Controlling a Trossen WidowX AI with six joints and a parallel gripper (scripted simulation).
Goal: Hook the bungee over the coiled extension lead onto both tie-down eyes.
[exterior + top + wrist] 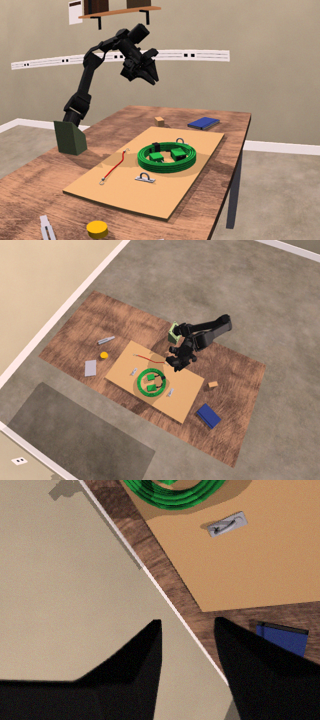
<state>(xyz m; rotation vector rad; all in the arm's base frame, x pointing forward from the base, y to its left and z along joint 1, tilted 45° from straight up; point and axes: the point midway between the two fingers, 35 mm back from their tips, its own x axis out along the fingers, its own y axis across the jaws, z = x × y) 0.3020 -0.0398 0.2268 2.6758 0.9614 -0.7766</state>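
Note:
The green coiled extension lead (pixel 139 381) (pixel 165 168) (pixel 170 497) lies flat in the middle of the tan board (pixel 186 384) (pixel 124 191) (pixel 260 570). Its two green plugs lie inside the coil. One tie-down eye (pixel 133 372) (pixel 145 177) and a second eye (pixel 170 392) (pixel 181 139) (pixel 227 524) sit on opposite sides of the coil. The red bungee (pixel 151 359) (pixel 113 166) lies loose on the board beside the coil, hooked to nothing. My gripper (pixel 176 366) (pixel 153 80) (pixel 187 626) hangs high above the table, partly open and empty.
A blue book (pixel 208 415) (pixel 203 122) (pixel 282 637) and a small wooden block (pixel 212 384) (pixel 159 121) lie beyond the board. A yellow disc (pixel 103 355) (pixel 97 229), a grey pad (pixel 90 368) and a grey tool (pixel 105 340) lie on the other side. The arm's green base (pixel 173 333) (pixel 69 138) stands by the board.

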